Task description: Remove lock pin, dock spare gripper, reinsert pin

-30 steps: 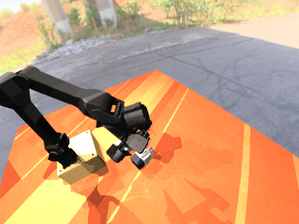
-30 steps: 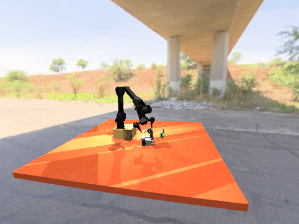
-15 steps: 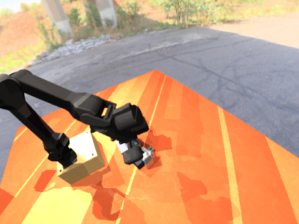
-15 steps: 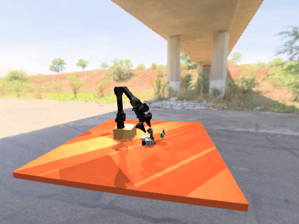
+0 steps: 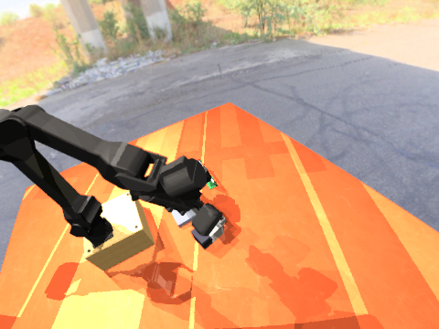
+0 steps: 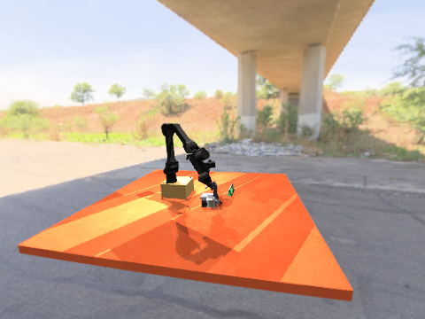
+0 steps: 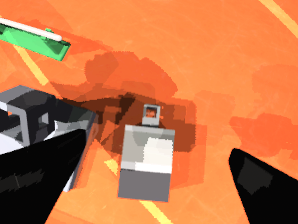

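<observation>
The spare gripper, a pale grey block (image 7: 148,147) with a small square-holed spigot (image 7: 151,114), lies on the table. My gripper (image 7: 159,146) is open and empty, its black fingers on either side of the block in the wrist view; its height over it is hard to tell. The mount (image 7: 20,110) (image 5: 182,218), grey with an upright holed bracket, stands beside it, partly behind the left finger. A white rod (image 7: 37,31), probably the lock pin, shows along a green piece (image 7: 42,46) (image 5: 211,185) (image 6: 231,190) at the wrist view's upper left. No pin is visible through the mount's openings.
The arm stands on a beige box (image 5: 123,249) (image 6: 177,190), with the mount close in front of it. The orange table (image 5: 293,206) (image 6: 266,213) bears shadows and yellow stripes. The green piece stands beyond the mount, near the arm's wrist in the top view.
</observation>
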`<state>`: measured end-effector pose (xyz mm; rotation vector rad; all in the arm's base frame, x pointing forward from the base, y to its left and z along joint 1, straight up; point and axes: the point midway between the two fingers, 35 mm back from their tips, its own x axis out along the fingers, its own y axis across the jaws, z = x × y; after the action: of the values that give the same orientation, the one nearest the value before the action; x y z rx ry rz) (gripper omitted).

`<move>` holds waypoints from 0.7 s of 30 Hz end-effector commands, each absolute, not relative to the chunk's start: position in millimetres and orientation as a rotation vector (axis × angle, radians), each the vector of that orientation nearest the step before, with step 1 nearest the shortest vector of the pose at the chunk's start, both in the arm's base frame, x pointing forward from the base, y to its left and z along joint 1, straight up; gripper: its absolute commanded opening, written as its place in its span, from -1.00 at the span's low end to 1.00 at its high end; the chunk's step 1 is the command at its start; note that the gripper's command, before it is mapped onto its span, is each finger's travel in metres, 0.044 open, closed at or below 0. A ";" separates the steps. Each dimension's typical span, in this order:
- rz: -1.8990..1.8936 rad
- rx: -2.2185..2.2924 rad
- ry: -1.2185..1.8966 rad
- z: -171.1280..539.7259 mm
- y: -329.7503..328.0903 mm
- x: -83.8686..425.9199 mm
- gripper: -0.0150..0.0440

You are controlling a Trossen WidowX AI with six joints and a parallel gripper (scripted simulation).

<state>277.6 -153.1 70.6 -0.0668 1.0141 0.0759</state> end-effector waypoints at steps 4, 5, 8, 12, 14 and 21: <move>0.091 -0.073 1.021 35.1 -153.5 279.1 1.00; 0.092 -0.074 1.022 27.7 -153.5 279.0 1.00; 0.094 -0.077 1.024 7.3 -152.3 276.8 1.00; 0.095 -0.077 1.025 2.2 -152.1 276.0 1.00; 0.095 -0.077 1.025 -0.1 -152.3 276.3 1.00; 0.095 -0.077 1.025 -11.7 -153.0 277.0 1.00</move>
<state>278.5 -154.4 -5.6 -0.0767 1.0206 0.0875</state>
